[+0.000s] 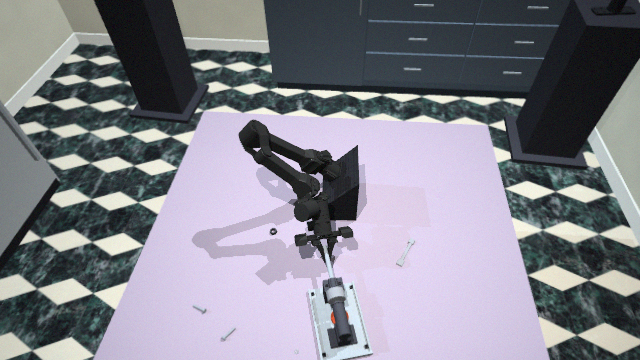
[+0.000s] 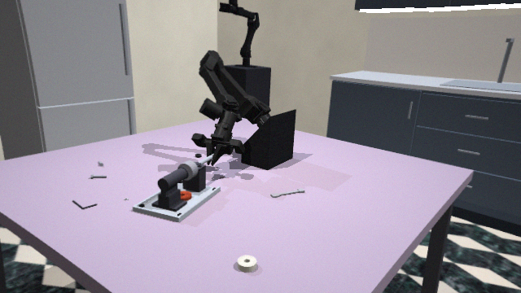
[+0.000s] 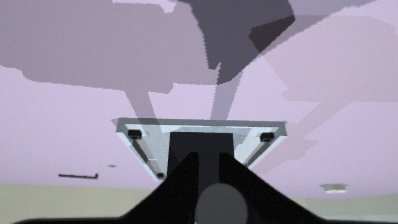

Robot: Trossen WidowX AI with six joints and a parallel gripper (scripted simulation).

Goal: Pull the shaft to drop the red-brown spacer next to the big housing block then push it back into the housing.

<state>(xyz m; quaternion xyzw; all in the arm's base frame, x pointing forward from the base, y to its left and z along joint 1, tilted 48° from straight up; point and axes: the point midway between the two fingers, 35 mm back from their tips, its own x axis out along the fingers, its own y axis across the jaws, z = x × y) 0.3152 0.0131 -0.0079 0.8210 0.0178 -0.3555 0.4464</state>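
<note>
The grey baseplate (image 1: 340, 320) lies near the table's front edge, with two dark blocks on it. The silver shaft (image 1: 329, 265) sticks out of the near block towards the arm. A light grey spacer (image 1: 333, 289) and dark spacers (image 1: 340, 315) sit on the shaft line. The red-brown spacer (image 1: 332, 317) lies on the plate beside the dark spacers and also shows in the exterior view (image 2: 186, 195). My gripper (image 1: 327, 248) is shut on the shaft's free end (image 2: 206, 159). In the wrist view the round shaft end (image 3: 220, 205) sits between my dark fingers, with the plate (image 3: 200, 135) beyond.
A black wedge-shaped box (image 1: 345, 185) stands behind the arm. A small black ring (image 1: 273, 229) lies to the left of the gripper. Two bolts (image 1: 200, 309) (image 1: 228, 334) lie at the front left, a flat bar (image 1: 405, 252) at the right, and a white ring (image 2: 247, 262) near the table edge.
</note>
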